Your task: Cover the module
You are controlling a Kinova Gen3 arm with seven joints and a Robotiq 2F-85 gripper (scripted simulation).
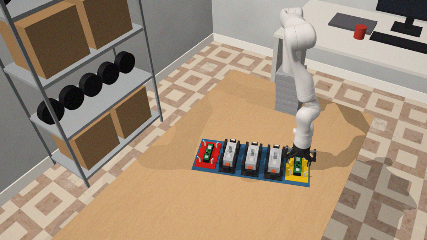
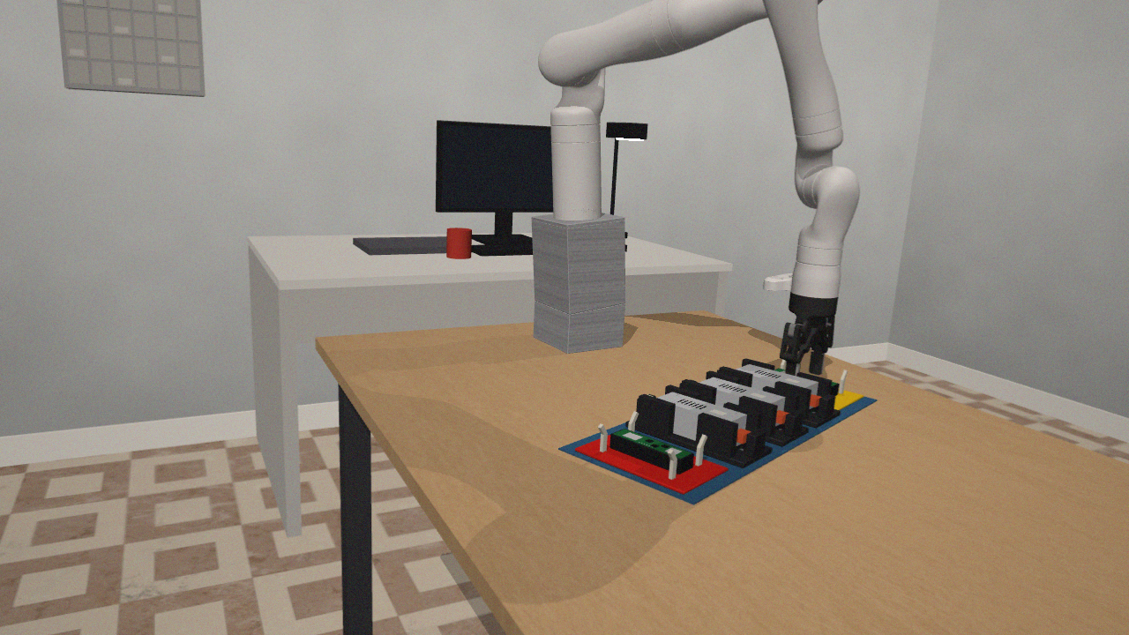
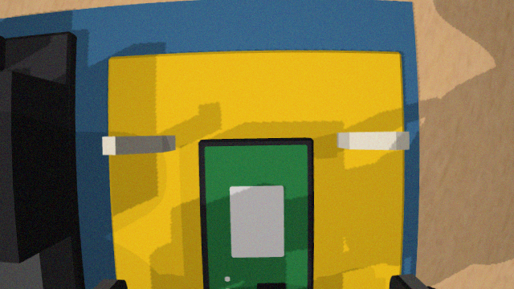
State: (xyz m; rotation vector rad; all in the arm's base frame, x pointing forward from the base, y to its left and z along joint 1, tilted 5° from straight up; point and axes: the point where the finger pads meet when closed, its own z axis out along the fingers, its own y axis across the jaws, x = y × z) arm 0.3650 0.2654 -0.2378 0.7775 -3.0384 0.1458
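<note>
The module (image 1: 297,168) (image 3: 257,166), a green board with a black edge, stands uncovered on the yellow plate (image 1: 292,178) (image 2: 850,400) (image 3: 257,88). My gripper (image 1: 298,162) (image 2: 804,369) (image 3: 259,282) is open and empty, low over this module, with one fingertip at each side, wide of its edges. Three grey covers with orange ends sit in black holders: the left cover (image 1: 229,152) (image 2: 694,418), the middle cover (image 1: 252,154) (image 2: 737,394) and the right cover (image 1: 275,157) (image 2: 777,377), nearest the yellow plate. Their widths look alike from here.
White posts stand around the module; two posts (image 3: 140,145) (image 3: 373,140) show in the wrist view. The right cover's holder (image 1: 272,177) (image 3: 44,160) is close on the left. A second module (image 1: 208,153) (image 2: 651,448) stands on the red plate (image 1: 204,164) (image 2: 686,483) at the board's far end.
</note>
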